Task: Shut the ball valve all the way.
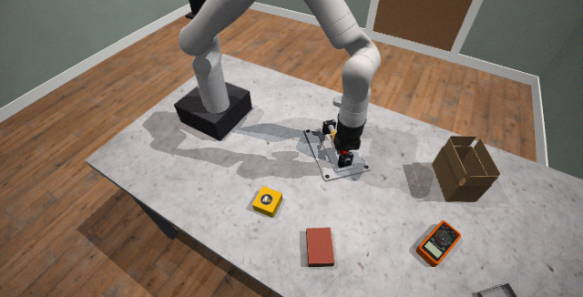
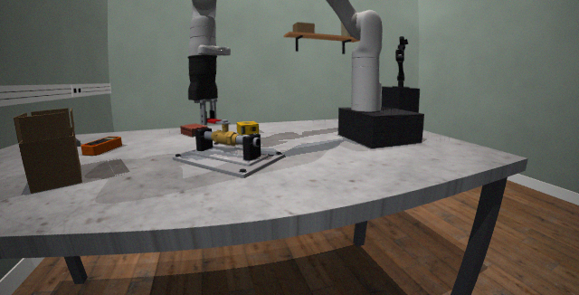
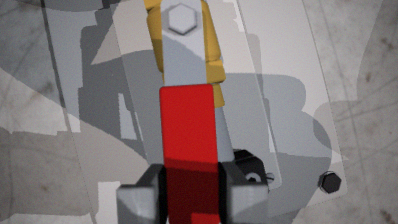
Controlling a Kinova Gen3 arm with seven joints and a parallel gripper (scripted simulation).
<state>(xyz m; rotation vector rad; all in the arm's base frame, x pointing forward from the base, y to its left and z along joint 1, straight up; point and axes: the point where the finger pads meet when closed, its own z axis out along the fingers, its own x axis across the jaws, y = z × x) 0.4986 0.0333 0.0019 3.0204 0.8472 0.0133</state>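
Observation:
The ball valve (image 2: pixel 224 137) has a brass body held between two black clamps on a grey baseplate (image 1: pixel 336 156) in the middle of the table. Its lever has a grey arm with a hex bolt (image 3: pixel 181 19) at the pivot and a red handle (image 3: pixel 189 132) at the free end. In the wrist view the handle lies nearly along the brass body (image 3: pixel 214 55), tilted slightly off it. My gripper (image 3: pixel 192 186) points straight down and is shut on the red handle near its tip. It also shows in the top view (image 1: pixel 345 155) and the exterior view (image 2: pixel 207 114).
An open cardboard box (image 1: pixel 465 168) stands to the right of the valve. A yellow block (image 1: pixel 267 200), a red brick-like block (image 1: pixel 320 246) and an orange multimeter (image 1: pixel 438 242) lie toward the front. The arm's black base (image 1: pixel 213 109) stands at the back left.

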